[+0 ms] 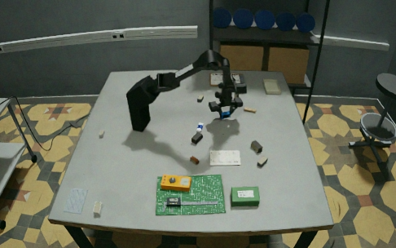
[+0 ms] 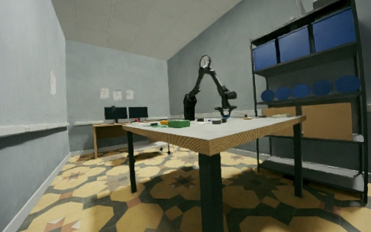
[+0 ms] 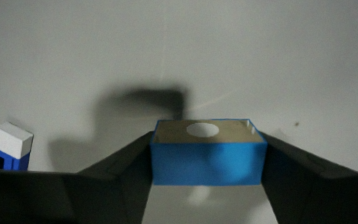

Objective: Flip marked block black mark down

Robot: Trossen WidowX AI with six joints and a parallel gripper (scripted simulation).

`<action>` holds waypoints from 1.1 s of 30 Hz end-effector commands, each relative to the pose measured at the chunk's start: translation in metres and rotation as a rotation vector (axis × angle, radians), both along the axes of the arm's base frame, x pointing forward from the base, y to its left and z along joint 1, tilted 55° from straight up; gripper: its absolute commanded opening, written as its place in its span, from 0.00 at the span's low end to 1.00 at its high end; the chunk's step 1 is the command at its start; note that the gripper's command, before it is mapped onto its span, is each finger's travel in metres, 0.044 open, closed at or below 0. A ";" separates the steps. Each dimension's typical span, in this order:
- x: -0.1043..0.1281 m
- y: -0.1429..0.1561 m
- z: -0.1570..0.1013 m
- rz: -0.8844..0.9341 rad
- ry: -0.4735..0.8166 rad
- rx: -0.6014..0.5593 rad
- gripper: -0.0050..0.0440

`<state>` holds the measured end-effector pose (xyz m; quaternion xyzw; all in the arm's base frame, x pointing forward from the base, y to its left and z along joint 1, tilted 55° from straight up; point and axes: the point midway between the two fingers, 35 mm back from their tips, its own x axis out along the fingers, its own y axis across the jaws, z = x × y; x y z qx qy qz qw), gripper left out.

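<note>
The single matte black robot arm (image 1: 173, 77) rises from a tall, boxy black base column (image 1: 140, 104) of rectangular section. Its links are slim and angular, joined by rounded black joint housings. The black parallel-jaw gripper (image 1: 224, 109) ends in two broad, flat, wedge-shaped black fingers. No markings are discernible.

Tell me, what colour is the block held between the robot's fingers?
Blue block, with a tan upper face bearing a white circle; the wrist view shows it best.
</note>
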<state>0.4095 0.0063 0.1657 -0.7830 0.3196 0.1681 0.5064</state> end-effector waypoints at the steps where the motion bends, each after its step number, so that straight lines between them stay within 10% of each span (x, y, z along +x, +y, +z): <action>1: 0.000 0.000 0.014 0.038 -0.021 0.038 0.00; 33: 0.002 0.016 -0.004 0.682 0.260 0.665 0.00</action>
